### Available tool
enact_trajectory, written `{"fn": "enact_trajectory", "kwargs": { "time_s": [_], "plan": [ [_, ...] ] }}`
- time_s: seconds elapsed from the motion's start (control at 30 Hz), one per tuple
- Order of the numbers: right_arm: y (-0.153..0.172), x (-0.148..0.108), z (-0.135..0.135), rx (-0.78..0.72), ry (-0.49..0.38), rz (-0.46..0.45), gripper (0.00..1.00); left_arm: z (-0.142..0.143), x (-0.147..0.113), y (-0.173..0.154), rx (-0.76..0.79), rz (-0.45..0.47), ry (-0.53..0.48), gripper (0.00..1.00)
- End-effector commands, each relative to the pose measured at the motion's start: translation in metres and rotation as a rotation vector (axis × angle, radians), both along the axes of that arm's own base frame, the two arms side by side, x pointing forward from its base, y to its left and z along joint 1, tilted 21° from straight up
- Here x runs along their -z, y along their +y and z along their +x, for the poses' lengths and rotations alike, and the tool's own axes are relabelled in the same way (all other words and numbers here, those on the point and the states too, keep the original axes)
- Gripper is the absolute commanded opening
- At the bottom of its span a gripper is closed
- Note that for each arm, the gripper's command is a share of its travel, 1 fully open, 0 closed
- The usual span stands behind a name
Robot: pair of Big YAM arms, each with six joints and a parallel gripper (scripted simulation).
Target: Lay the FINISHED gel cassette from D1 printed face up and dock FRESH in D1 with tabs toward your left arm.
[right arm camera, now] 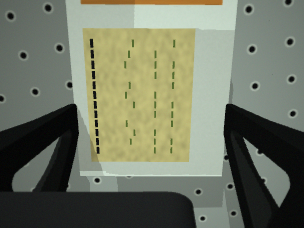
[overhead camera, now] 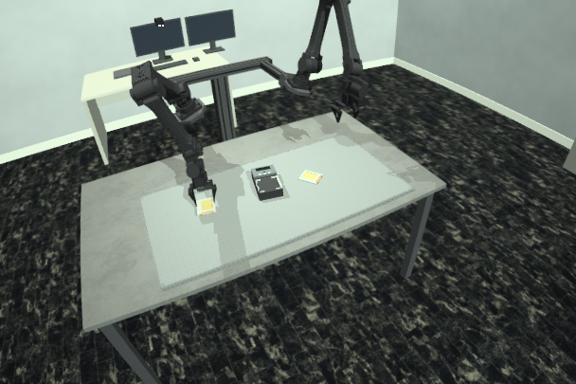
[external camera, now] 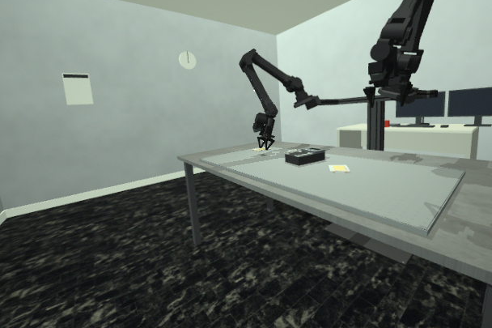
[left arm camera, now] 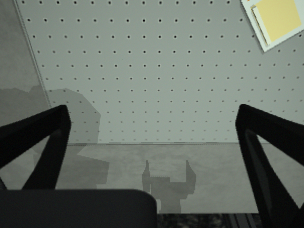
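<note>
FINISHED [overhead camera: 207, 206] [external camera: 259, 149] [right arm camera: 142, 95], a white cassette with a yellow gel marked by green bands, is held face up and about level by my right gripper [overhead camera: 205, 199] [external camera: 265, 148] [right arm camera: 151, 113], low over the deck. Any gap beneath is hard to judge. My left gripper [overhead camera: 347, 117] [external camera: 387, 104] [left arm camera: 153, 114] is open and empty, high above the table's far end. FRESH [overhead camera: 310, 176] [external camera: 339, 168] [left arm camera: 280, 17] lies flat on the deck, turned at an angle; a raised strip shows along one edge. D1 [overhead camera: 271, 195] [external camera: 303, 158], a dark dock, stands upright between the cassettes, its bay empty.
The perforated deck [overhead camera: 284, 222] [external camera: 384, 198] [left arm camera: 150, 75] lies on the grey table top [overhead camera: 109, 246]. The arms' support beam [overhead camera: 226, 113] stands behind the table. A desk [overhead camera: 106, 82] with two monitors is farther back.
</note>
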State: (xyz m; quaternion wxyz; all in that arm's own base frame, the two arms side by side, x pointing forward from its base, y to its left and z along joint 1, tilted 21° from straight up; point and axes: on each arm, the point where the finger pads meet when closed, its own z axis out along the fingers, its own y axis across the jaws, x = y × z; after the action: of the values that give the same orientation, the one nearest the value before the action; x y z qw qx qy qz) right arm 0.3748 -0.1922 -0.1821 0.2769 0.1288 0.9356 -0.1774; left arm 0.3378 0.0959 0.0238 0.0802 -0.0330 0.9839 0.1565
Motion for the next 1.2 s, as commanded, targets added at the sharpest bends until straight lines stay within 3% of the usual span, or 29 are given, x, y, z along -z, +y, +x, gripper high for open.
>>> {"fn": "enact_trajectory", "kwargs": {
  "time_s": [0.0, 1.17],
  "plan": [
    [-0.008, 0.001, 0.0, 0.008, -0.009, -0.008, 0.0, 0.011, -0.011, 0.001, 0.007, 0.002, -0.02, 1.0],
    [-0.013, 0.015, 0.001, 0.008, -0.009, -0.007, 0.0, 0.011, -0.011, 0.001, 0.007, 0.002, -0.02, 1.0]
  ]
}}
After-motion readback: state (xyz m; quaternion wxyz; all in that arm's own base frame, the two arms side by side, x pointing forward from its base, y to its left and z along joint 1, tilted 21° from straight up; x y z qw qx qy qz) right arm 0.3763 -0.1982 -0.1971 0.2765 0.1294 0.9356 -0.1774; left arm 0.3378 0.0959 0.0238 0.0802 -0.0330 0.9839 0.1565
